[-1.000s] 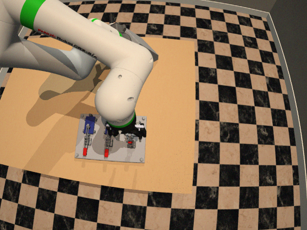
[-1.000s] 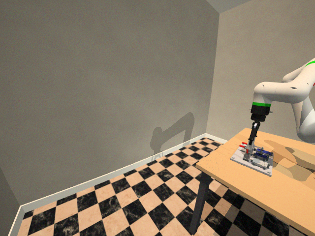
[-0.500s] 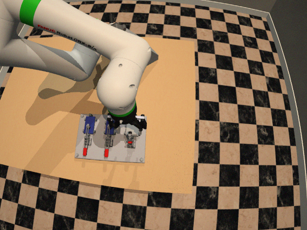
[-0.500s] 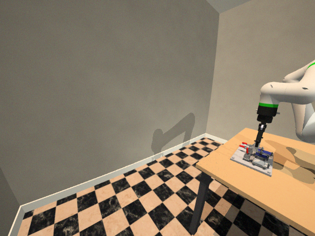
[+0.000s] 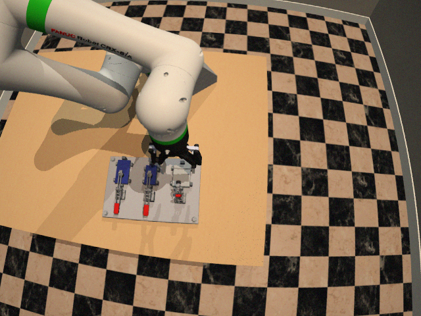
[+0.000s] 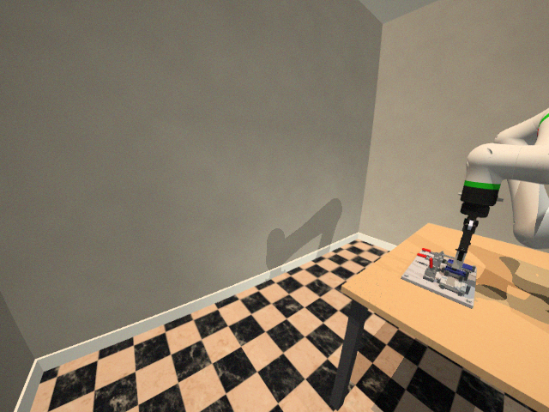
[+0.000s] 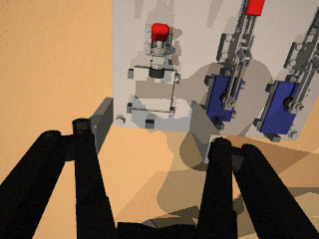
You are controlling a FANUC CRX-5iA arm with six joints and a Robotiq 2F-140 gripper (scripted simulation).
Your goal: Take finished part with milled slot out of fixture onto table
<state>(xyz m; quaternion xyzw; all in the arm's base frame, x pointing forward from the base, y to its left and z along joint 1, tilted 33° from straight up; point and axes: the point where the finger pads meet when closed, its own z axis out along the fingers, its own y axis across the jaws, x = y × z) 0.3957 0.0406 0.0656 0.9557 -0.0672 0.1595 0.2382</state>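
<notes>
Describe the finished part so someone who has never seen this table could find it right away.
On the wooden table lies a grey fixture plate with three nests in a row. Seen from the top view, the finished part sits in the right-hand end nest. It is pale grey, while the two blanks beside it are blue.

- Grey flat fixture plate (image 6: 414, 275) resting on a tan wooden table (image 6: 443, 328), near its corner.
- Red-handled toggle clamps (image 6: 425, 252) at the plate's far-left side; blue blanks (image 6: 454, 268) just behind.
- White jointed robot arm (image 6: 505, 157), green-banded, reaching down over the plate.
- Black gripper (image 6: 459, 258) low over the fixture; finger state too small to tell.
- Checkered black-and-tan floor (image 6: 248, 336) below.
</notes>
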